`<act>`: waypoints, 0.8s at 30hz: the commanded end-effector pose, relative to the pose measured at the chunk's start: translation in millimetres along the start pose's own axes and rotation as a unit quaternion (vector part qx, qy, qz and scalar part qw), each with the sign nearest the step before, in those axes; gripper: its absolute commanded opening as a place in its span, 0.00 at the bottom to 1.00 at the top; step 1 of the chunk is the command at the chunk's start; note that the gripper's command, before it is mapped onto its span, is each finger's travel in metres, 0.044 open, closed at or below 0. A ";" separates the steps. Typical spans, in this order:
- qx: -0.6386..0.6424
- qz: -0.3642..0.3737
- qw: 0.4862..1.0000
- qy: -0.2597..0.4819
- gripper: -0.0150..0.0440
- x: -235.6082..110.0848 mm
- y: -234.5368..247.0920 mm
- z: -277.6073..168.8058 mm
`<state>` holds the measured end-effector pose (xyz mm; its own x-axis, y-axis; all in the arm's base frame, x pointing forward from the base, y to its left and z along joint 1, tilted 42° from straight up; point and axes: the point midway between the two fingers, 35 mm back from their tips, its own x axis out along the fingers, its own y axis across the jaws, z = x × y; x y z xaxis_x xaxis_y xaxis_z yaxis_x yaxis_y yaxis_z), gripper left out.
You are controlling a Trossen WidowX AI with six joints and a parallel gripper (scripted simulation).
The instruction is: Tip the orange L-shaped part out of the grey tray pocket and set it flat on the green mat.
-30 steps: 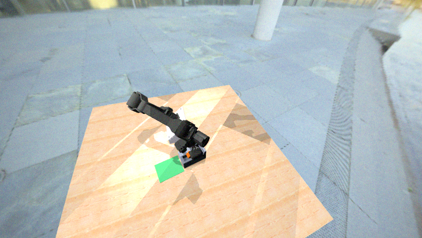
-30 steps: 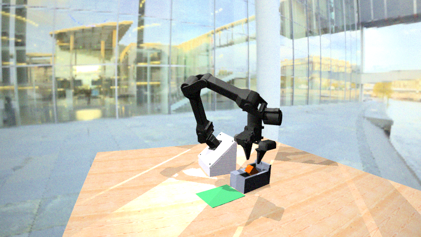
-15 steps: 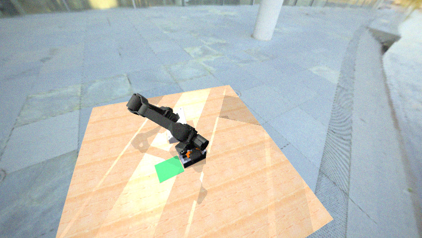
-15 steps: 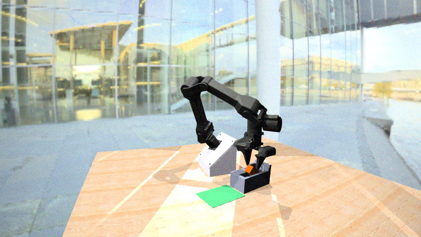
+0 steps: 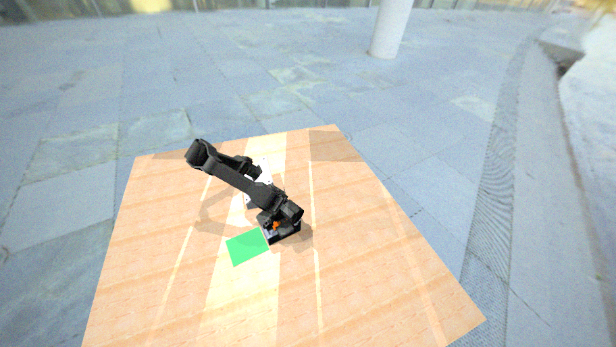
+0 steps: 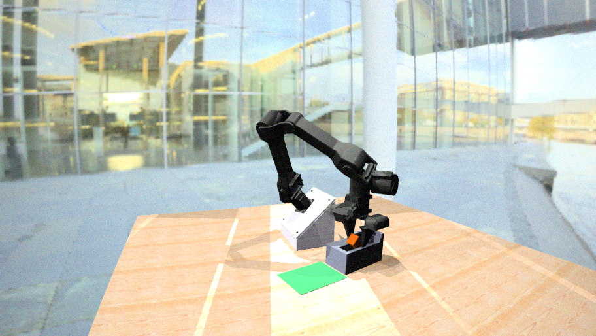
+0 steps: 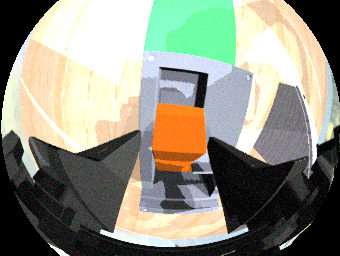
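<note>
The orange part (image 5: 274, 224) (image 6: 353, 239) (image 7: 178, 132) is tipped in the pocket of the grey tray (image 6: 354, 256) (image 7: 229, 91), with one end raised above the rim. My gripper (image 5: 278, 221) (image 6: 357, 234) (image 7: 175, 139) is down at the tray, open, with one finger on each side of the raised orange end. A small gap shows on both sides in the wrist view. The green mat (image 5: 246, 246) (image 6: 310, 276) (image 7: 193, 21) lies flat right beside the tray, with nothing on it.
The arm's white base block (image 5: 266, 170) (image 6: 308, 225) stands just behind the tray and mat. Everything sits on a wooden table top (image 5: 366, 267) (image 6: 459, 284) with its edges well away from the tray.
</note>
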<state>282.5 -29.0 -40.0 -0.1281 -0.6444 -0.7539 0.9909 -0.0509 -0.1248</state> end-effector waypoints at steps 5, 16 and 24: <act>0.001 0.001 1.000 0.000 0.45 -0.7 0.3 0.1; 0.001 0.001 1.000 0.000 0.25 -0.7 0.3 0.1; 0.000 0.001 1.000 0.000 0.25 -3.2 0.3 0.0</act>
<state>282.8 -28.3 -39.1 -0.1275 -0.6450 -0.7535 0.9909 -0.0489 -0.1258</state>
